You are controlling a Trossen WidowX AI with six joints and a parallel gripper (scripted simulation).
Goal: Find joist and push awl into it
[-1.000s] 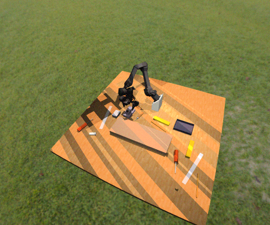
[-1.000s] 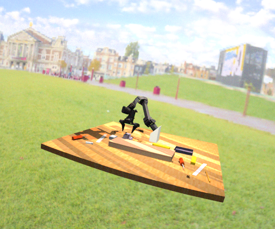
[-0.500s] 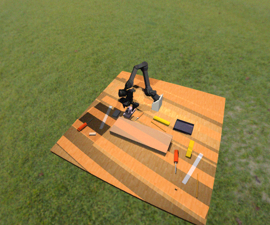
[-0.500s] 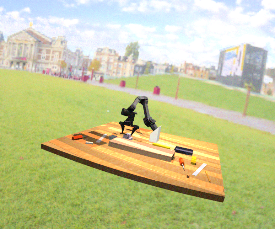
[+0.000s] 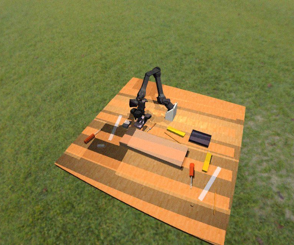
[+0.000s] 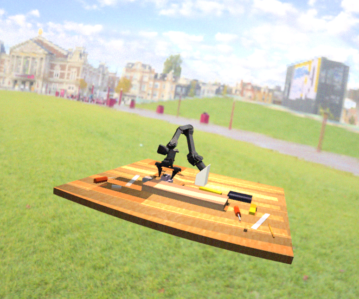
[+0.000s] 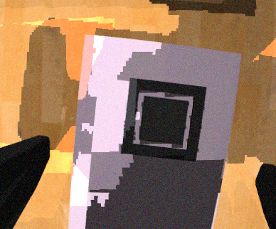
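Observation:
The stud finder (image 5: 139, 123) (image 6: 165, 177) (image 7: 217, 107), a lilac block with a black square on top, lies on the table behind the panel's left end. My gripper (image 5: 140, 118) (image 6: 165, 177) (image 7: 156, 161) is open and points down, its fingers apart on either side of the stud finder. The awl (image 5: 152, 125) (image 6: 182, 184) lies just right of it, behind the panel and partly hidden in the exterior view. The long pinkish floor panel (image 5: 157, 148) (image 6: 186, 191) lies mid-table; no hole is visible. The dark tray (image 5: 199, 143) (image 6: 239, 200) stands right of the panel and holds nothing visible.
A grey block (image 5: 127, 123) (image 6: 147, 178) lies close left of the stud finder. Red screwdrivers (image 5: 89, 138) (image 5: 191, 170), yellow blocks (image 5: 176, 131) (image 5: 207, 162) and white strips (image 5: 115, 128) (image 5: 209, 183) lie around the panel. A pale upright plate (image 5: 171, 112) (image 6: 202, 175) stands by the arm's base.

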